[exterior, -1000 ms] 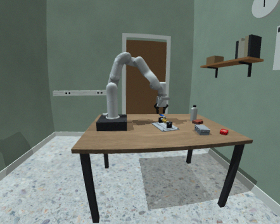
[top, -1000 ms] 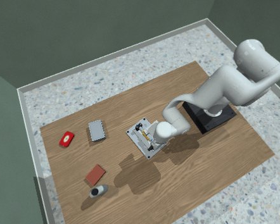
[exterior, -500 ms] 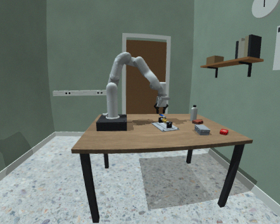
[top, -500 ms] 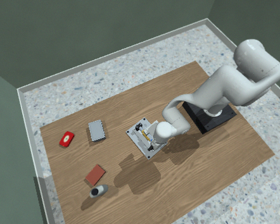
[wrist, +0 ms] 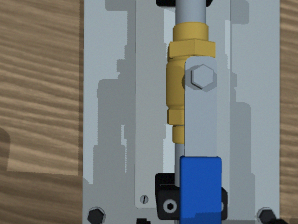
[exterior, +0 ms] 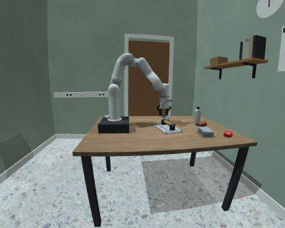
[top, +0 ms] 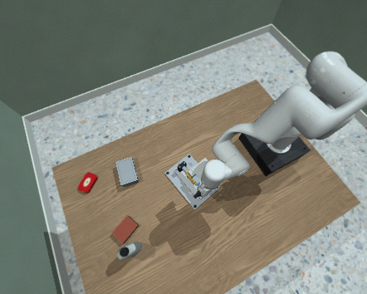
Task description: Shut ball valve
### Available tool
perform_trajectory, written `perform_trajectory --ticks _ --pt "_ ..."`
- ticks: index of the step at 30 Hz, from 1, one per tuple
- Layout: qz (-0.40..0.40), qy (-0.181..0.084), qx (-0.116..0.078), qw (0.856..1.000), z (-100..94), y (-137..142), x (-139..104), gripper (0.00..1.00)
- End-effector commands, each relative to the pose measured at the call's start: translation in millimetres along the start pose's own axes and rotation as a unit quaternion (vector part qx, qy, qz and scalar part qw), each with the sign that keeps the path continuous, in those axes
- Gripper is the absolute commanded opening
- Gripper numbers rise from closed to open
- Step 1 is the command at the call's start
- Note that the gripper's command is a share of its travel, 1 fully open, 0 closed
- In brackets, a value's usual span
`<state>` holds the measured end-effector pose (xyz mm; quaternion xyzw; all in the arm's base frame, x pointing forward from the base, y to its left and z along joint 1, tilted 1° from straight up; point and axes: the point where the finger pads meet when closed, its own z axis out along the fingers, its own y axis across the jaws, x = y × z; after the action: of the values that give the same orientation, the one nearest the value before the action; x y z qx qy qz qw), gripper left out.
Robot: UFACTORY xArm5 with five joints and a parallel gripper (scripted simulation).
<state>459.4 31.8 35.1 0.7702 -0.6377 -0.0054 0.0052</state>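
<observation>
One brass ball valve point(wrist: 187, 85) sits on its grey plate point(top: 179, 183) mid-surface point(top: 278, 216); its blue-tipped lever point(wrist: 201, 187) lies along the pipe; I see my fingers point(exterior: 164, 111) hovering above, partly open, gripping nothing.

From above, the arm's round wrist covers part of the ball valve point(top: 191, 178) and all of the hand. In the wrist view, the blue handle point(wrist: 200, 187) runs off the bottom edge, and the pipe point(wrist: 190, 11) runs off the top. From the side, the hand point(exterior: 164, 111) is too small to show its fingers.
</observation>
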Motion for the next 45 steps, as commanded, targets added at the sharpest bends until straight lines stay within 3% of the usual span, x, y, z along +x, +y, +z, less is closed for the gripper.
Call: perform_trajectory --ticks 1,45 --pt "0.000 0.000 0.002 1.000 -1.0 -1 0 0.69" --pt "0.000 0.000 0.002 1.000 20.8 -1 0 0.69"
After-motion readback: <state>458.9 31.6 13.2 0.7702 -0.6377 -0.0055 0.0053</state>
